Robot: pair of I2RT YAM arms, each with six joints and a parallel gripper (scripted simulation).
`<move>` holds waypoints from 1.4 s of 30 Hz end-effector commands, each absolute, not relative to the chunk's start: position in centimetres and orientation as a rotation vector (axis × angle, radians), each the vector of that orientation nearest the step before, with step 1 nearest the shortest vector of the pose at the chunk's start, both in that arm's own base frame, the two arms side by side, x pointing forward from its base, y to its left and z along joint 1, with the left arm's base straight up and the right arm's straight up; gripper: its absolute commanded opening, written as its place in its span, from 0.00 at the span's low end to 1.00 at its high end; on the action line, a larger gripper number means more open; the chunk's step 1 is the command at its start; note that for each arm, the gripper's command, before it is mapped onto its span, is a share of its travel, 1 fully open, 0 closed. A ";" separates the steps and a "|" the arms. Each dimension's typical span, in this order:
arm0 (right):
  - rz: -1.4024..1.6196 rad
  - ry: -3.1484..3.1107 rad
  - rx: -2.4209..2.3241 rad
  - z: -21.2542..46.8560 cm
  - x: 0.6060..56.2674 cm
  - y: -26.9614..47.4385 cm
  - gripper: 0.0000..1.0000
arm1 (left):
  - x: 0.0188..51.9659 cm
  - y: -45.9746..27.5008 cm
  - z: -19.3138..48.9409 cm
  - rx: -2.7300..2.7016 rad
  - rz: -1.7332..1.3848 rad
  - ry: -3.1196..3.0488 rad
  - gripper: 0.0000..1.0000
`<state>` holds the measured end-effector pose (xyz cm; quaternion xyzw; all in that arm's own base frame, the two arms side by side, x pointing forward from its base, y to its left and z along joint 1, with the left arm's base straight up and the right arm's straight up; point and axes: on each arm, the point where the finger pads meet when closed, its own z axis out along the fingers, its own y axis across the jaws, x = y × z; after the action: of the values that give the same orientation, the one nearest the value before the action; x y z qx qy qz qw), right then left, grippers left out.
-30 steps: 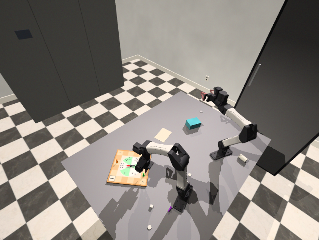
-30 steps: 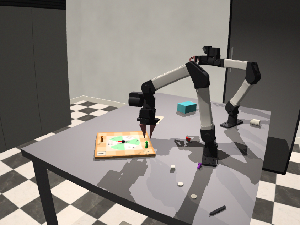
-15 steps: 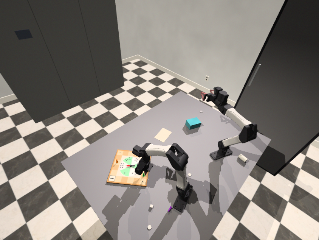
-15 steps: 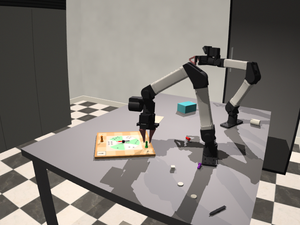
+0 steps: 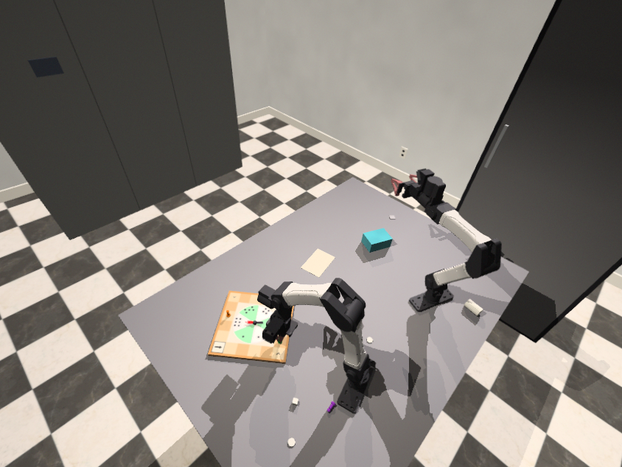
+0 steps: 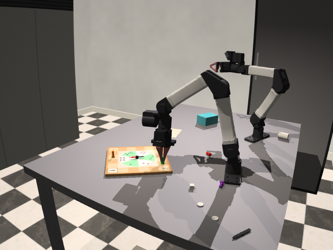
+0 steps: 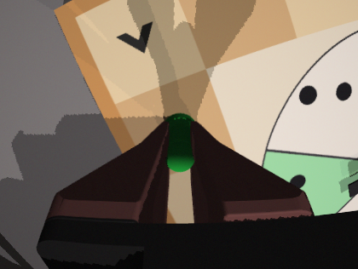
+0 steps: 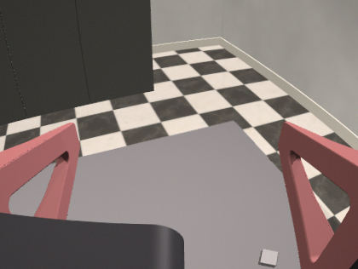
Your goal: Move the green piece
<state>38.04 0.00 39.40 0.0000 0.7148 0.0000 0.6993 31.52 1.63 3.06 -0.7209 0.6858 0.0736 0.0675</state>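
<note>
the green piece (image 5: 279,342) (image 6: 162,160) (image 7: 180,146) is right between the two fingers of the left end effector (image 5: 279,340) (image 6: 162,162) (image 7: 180,134). those fingers are clamped on it, one on each side. the piece stands upright on the board (image 5: 216,334) (image 6: 139,173) (image 7: 100,91), with its long way going up and down. the end effector comes at it from above, so it should not need to tip the piece to lift it.

the piece is on the side strip, just past the corner square with the little arrow (image 7: 137,38). that arrow points toward the piece, so i think forward is along this edge, away from that corner. the red end of the spinner (image 5: 257,322) (image 6: 137,157) seems to point at the part with six dots. that would mean six squares, likely going round the next corner too. lifting up first should keep the piece off the spinner.

the right end effector (image 5: 402,178) (image 6: 214,66) (image 8: 178,134) is well apart from the board, its fingers wide open with nothing in them. the left one is much nearer, so it should do the job.
</note>
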 end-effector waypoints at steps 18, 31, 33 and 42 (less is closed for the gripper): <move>0.000 1.582 0.000 39.8 38.0 0.0 1.00 | 32.2 1.3 5.5 -2.159 0.181 2.051 0.00; 0.000 1.582 0.000 39.8 38.0 0.0 1.00 | 32.1 1.4 7.3 -2.164 0.182 2.046 0.00; 0.000 1.582 0.000 39.8 38.0 0.0 1.00 | 32.1 1.4 7.6 -2.166 0.184 2.045 0.00; 0.000 1.582 0.000 39.8 38.0 0.0 1.00 | 32.0 1.5 8.5 -2.172 0.196 2.046 0.00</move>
<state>38.04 0.00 39.40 0.0000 0.7148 0.0000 0.6993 31.81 1.61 7.23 -0.7227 0.6840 0.0695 0.0710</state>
